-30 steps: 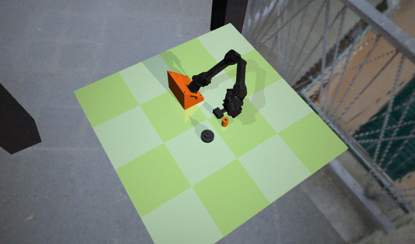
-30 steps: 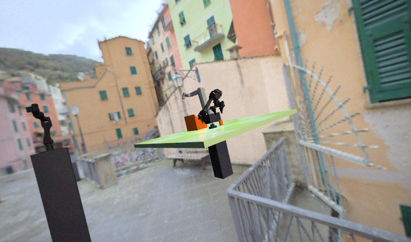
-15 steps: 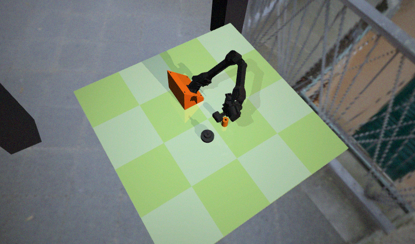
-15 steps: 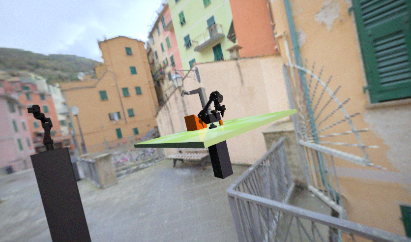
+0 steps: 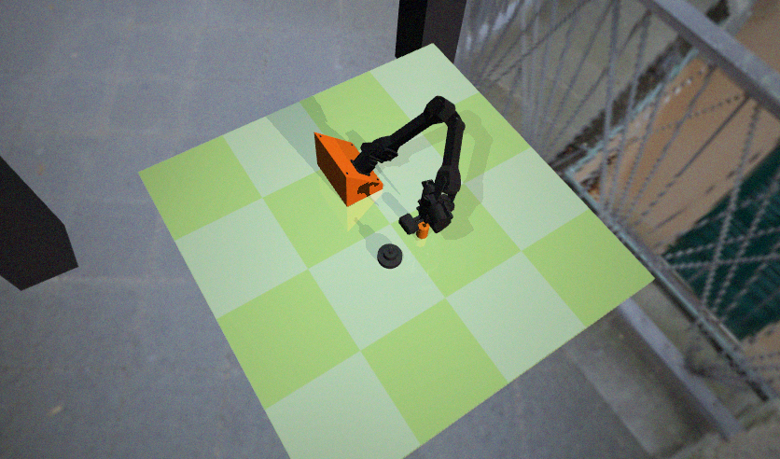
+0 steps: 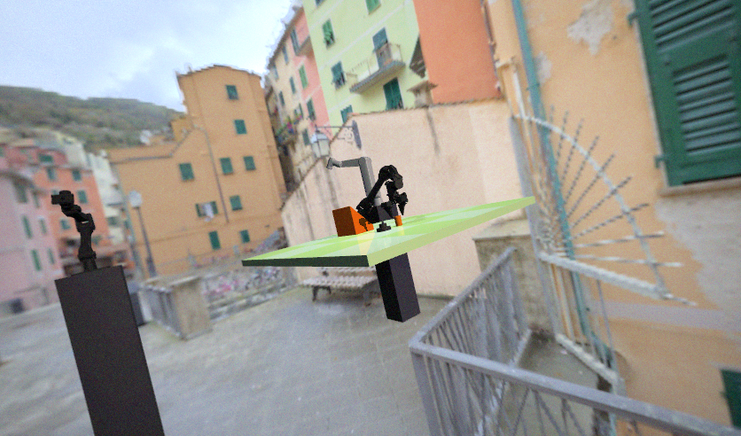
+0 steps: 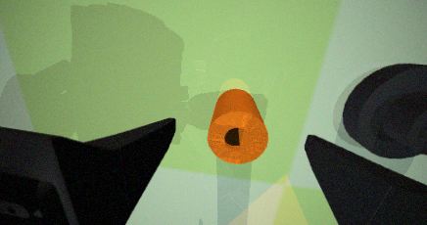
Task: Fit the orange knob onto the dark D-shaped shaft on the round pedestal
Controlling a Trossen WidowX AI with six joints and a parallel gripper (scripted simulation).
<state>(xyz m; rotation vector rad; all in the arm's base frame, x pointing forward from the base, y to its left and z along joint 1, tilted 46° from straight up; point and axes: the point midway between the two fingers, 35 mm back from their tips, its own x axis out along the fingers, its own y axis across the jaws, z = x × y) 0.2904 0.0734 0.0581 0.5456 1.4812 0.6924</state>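
The orange knob (image 5: pixel 422 231) (image 6: pixel 399 221) (image 7: pixel 237 102) stands upright on the checkered table. In the wrist view its D-shaped hole faces up, with the flat side to the right and the round side to the left. My gripper (image 5: pixel 423 224) (image 7: pixel 239 132) is open and empty, just above the knob, one finger on each side of it in the wrist view. The dark round pedestal (image 5: pixel 382 260) (image 6: pixel 383 229) (image 7: pixel 355 102) stands beside the knob, towards the lower left in the top view. Its short shaft (image 5: pixel 389 251) points up; the shaft's flat side cannot be made out.
The orange wedge-shaped base (image 5: pixel 331 171) (image 6: pixel 346 221) of my arm stands behind the knob and pedestal. The right finger is near the pedestal in the wrist view. Dark pillars (image 5: pixel 21 222) (image 6: pixel 110 346) stand off the table (image 5: pixel 290 341).
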